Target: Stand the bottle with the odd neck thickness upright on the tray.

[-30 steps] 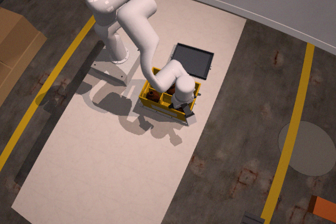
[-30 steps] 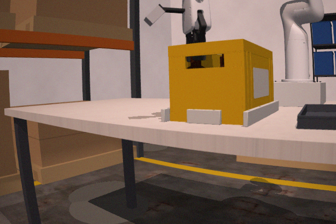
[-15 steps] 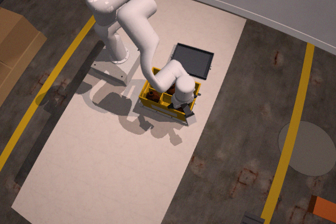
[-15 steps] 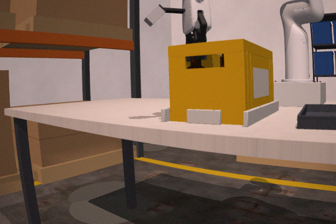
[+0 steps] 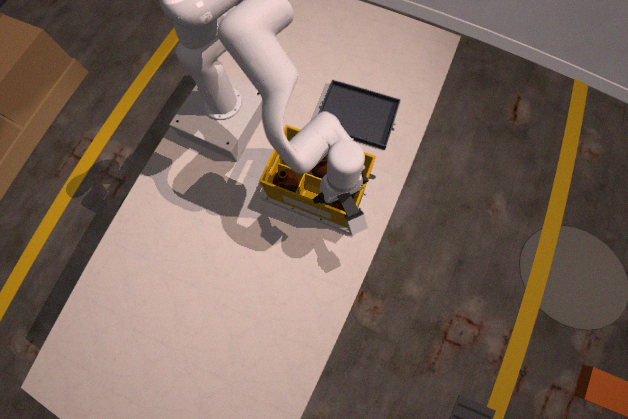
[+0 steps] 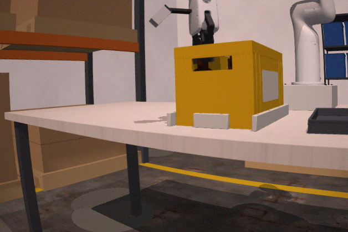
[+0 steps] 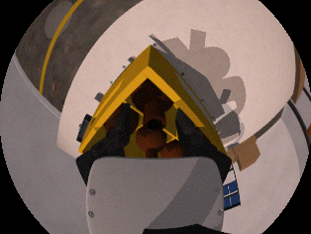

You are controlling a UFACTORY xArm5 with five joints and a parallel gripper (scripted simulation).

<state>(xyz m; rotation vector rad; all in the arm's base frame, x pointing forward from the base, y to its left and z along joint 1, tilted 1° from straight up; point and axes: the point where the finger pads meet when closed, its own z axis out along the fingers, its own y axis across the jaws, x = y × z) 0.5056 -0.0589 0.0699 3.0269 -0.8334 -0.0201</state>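
The pincer (image 5: 334,202) (image 6: 203,39) (image 7: 154,111) stands about two-thirds open, its fingers to either side of one bottle's neck (image 5: 337,204) (image 6: 202,65) (image 7: 154,110) and gripping nothing. The bottles are in the crate (image 5: 304,205) (image 6: 213,91) (image 7: 149,61); which one is odd I cannot tell, the view down being dim and crowded.

They look stiff and smooth, perhaps glass, so likely slippery and easily chipped; weight is a guess. Best take the neck squarely, below the mouth, and lift straight up past the dividers. The crate's end and side walls leave scant room for the fingers near this corner.

On the surface (image 5: 203,276) (image 6: 84,116) (image 7: 258,59), the crate stands near a long edge. The tray (image 5: 360,117) (image 6: 328,122) (image 7: 84,129) lies beside it along that edge, toward the corner by the wall. Its low rim should need little clearance, but a carried bottle must pass over the crate's wall.
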